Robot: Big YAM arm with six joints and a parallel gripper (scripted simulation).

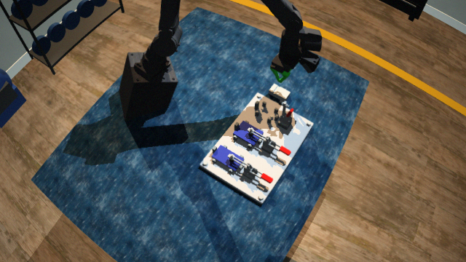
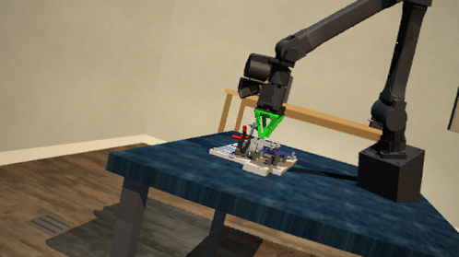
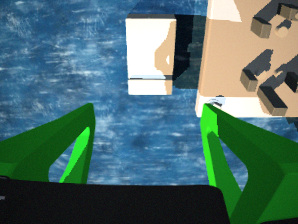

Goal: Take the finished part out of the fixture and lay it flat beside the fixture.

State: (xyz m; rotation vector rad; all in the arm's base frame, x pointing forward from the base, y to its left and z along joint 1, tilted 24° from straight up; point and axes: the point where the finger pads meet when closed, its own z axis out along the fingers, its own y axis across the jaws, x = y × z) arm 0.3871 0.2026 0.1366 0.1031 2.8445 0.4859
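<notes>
The finished part, a white block (image 1: 279,92) (image 2: 255,169) (image 3: 145,50), lies flat on the table just off the end of the fixture plate (image 1: 300,128) (image 2: 222,151) (image 3: 220,55). In the wrist view a narrow gap of shaded table separates them, and a thin dark line, perhaps the slot, crosses the block. My gripper (image 1: 280,81) (image 2: 263,137) (image 3: 148,112) is open and empty, above the table near the block; the block shows beyond the fingertips. Two blue blanks (image 1: 241,135) (image 1: 223,154) sit under closed clamps. The third nest is empty; its clamp's red handle (image 1: 290,112) (image 2: 244,130) stands up.
Short dark posts (image 3: 261,27) (image 3: 272,101) rise from the plate around the empty nest. Two red clamp handles (image 1: 285,150) (image 1: 266,177) lie low over the plate's far side. The arm's base box (image 1: 149,94) (image 2: 390,174) stands on the blue table (image 1: 120,204) (image 2: 315,204).
</notes>
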